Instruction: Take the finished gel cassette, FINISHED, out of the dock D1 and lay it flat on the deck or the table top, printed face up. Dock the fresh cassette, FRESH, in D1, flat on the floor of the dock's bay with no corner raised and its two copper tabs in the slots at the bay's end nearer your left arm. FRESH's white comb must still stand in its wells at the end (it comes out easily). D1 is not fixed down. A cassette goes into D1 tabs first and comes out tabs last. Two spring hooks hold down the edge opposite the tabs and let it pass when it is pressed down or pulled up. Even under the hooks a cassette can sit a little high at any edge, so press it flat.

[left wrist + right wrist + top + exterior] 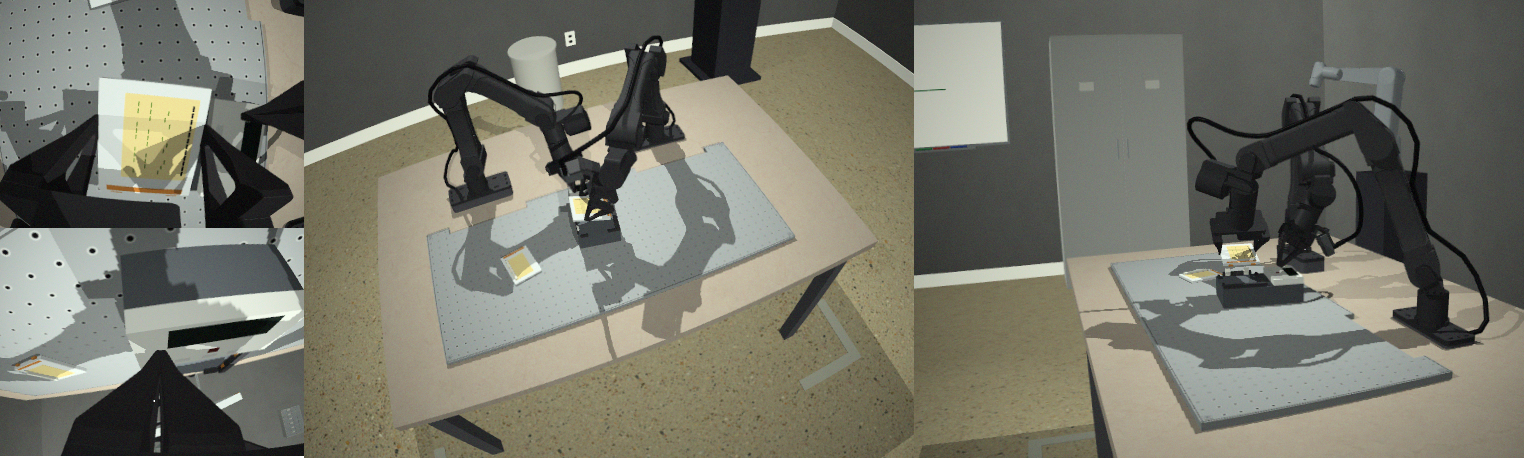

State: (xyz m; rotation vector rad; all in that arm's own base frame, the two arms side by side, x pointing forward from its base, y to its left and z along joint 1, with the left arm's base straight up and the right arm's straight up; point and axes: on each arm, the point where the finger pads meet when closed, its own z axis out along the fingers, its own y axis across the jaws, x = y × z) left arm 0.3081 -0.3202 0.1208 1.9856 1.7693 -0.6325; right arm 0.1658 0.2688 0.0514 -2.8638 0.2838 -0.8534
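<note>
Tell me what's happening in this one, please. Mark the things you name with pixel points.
The left gripper (598, 212) (1239, 250) (151, 125) is closed on the sides of a banded gel cassette (578, 206) (1238, 251) (150, 135), holding it tilted over the dock (600, 236) (1259, 296) (205, 275). The right gripper (1280, 263) (160, 357) is shut and empty, its tips close to the dock's white housing. Another cassette (520, 265) (1198, 275) (102, 2) (45, 371) lies on the deck. I can't read a name on either cassette, and neither is docked flat.
</note>
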